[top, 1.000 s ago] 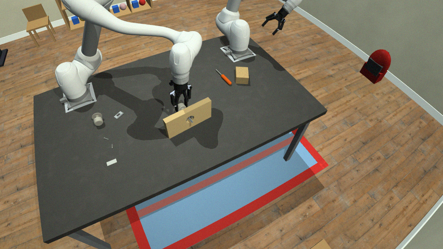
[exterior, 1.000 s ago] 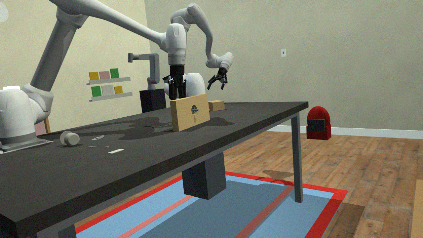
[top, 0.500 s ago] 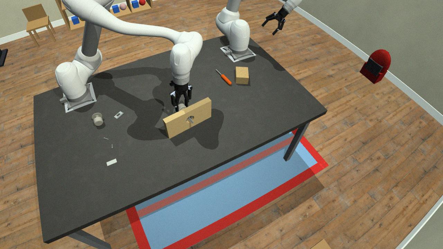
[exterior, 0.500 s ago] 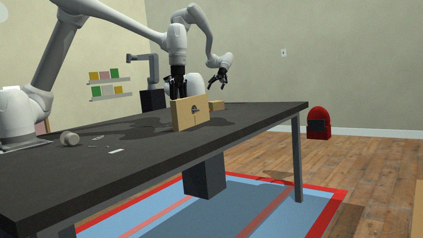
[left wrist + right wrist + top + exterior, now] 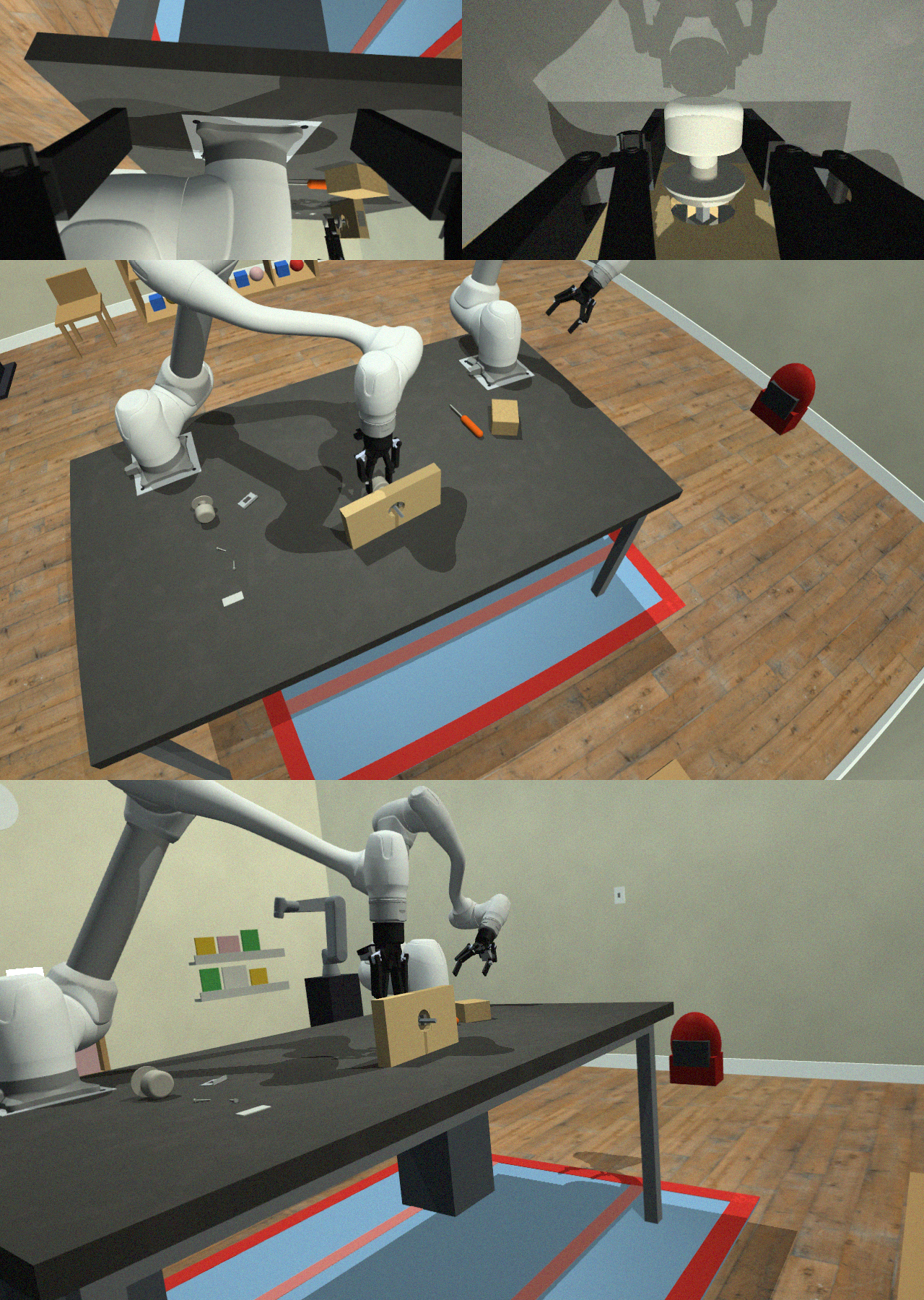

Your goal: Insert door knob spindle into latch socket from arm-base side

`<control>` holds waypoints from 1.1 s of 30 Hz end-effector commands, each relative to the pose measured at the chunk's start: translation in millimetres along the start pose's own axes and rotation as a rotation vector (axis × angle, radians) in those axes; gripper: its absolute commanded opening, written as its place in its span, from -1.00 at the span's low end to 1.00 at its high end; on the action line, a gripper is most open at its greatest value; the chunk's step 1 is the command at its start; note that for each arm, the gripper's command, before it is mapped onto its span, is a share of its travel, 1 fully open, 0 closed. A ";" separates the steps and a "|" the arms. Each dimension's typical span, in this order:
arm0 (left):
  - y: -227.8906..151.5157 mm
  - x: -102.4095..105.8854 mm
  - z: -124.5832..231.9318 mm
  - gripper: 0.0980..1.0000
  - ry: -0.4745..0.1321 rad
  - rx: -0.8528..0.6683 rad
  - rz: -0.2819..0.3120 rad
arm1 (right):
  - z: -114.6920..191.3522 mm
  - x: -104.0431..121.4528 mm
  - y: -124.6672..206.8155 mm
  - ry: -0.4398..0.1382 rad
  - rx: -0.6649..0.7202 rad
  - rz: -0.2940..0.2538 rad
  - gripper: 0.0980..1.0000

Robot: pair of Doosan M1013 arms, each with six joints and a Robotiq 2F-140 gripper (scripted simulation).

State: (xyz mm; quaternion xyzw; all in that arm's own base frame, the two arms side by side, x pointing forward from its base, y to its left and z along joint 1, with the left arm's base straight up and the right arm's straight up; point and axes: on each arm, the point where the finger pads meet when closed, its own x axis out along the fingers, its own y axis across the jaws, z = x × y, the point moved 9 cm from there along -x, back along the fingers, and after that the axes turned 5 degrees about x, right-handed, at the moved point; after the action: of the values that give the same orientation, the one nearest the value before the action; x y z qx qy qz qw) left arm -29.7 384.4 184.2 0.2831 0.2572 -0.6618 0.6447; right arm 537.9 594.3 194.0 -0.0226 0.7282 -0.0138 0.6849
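The right tool (image 5: pixel 380 484) (image 5: pixel 390 993) (image 5: pixel 702 126) grips the door knob (image 5: pixel 379 482) (image 5: pixel 704 133) — its spindle (image 5: pixel 398 511) (image 5: pixel 427 1020) (image 5: pixel 703 214) pokes through the upright door piece (image 5: pixel 392 508) (image 5: pixel 416 1025) (image 5: pixel 715 238), the round plate (image 5: pixel 703 182) apart from the wood. From above, the screwdriver (image 5: pixel 471 425) lies at the door piece's one o'clock on the desk (image 5: pixel 517 473) (image 5: pixel 310 1103) (image 5: pixel 144 79); a second knob (image 5: pixel 203 510) (image 5: pixel 154 1083) at nine. The left tool (image 5: pixel 568 316) (image 5: pixel 473 968) (image 5: pixel 242 128) hangs open.

No readable text, label, brand, number or sign showed in any view. Faint marks on an arm's wrist were too small to read.
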 end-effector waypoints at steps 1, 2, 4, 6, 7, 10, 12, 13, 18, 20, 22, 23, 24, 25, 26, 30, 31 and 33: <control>-0.1 -0.5 0.1 1.00 0.001 0.000 0.000 | 1.1 -1.1 0.2 -0.001 0.000 0.001 -0.29; -0.1 -0.5 0.1 1.00 0.001 0.000 0.000 | 1.7 -1.1 0.3 -0.001 0.000 0.001 -0.29; -0.1 -0.5 0.1 1.00 0.001 0.000 0.000 | 3.0 -1.2 0.4 -0.001 0.000 0.001 -0.29; -0.1 -0.5 0.1 1.00 0.001 0.000 0.000 | 3.9 -1.3 0.5 -0.001 0.000 0.001 -0.29; -0.1 -0.5 0.1 1.00 0.001 0.000 0.000 | 4.2 -1.3 0.5 -0.001 0.000 0.001 -0.29; -0.1 -0.5 0.1 1.00 0.001 0.000 0.000 | 4.4 -1.3 0.5 -0.001 0.000 0.001 -0.29; -0.1 -0.5 0.1 1.00 0.001 0.000 0.000 | 4.5 -1.3 0.6 -0.001 0.000 0.001 -0.29; -0.1 -0.5 0.1 1.00 0.001 0.000 0.000 | 4.5 -1.3 0.6 -0.001 0.000 0.001 -0.29; -0.1 -0.5 0.1 1.00 0.001 0.000 0.000 | 4.5 -1.3 0.6 -0.001 0.000 0.001 -0.29; -0.1 -0.5 0.1 1.00 0.001 0.000 0.000 | 4.5 -1.3 0.6 -0.001 0.000 0.001 -0.29; -0.1 -0.5 0.1 1.00 0.001 0.000 0.000 | 4.6 -1.3 0.6 -0.001 0.000 0.001 -0.29; -0.1 -0.5 0.1 1.00 0.001 0.000 0.000 | 4.8 -1.3 0.6 -0.001 0.000 0.001 -0.29; -0.1 -0.5 0.1 1.00 0.001 0.000 0.000 | 5.1 -1.4 0.6 -0.001 0.000 0.001 -0.29; -0.1 -0.5 0.1 1.00 0.001 0.000 0.000 | 5.1 -1.4 0.6 -0.001 0.000 0.001 -0.29; -0.1 -0.5 0.1 1.00 0.001 0.000 0.000 | 5.1 -1.4 0.6 -0.001 0.000 0.001 -0.29; -0.1 -0.5 0.1 1.00 0.001 0.000 0.000 | 7.3 -1.5 0.8 -0.001 0.000 0.001 -0.29; -0.1 -0.5 0.1 1.00 0.001 0.000 0.000 | 7.9 -1.6 0.9 -0.001 0.000 0.001 -0.29; -0.1 -0.5 0.1 1.00 0.001 0.000 0.000 | 8.9 -1.6 1.0 -0.001 0.000 0.001 -0.29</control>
State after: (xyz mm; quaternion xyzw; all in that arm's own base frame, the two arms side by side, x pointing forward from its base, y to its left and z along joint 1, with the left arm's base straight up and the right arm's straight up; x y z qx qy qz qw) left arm -29.7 384.4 184.2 0.2831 0.2572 -0.6618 0.6447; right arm 546.1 595.2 193.9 -0.0225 0.7281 -0.0139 0.6849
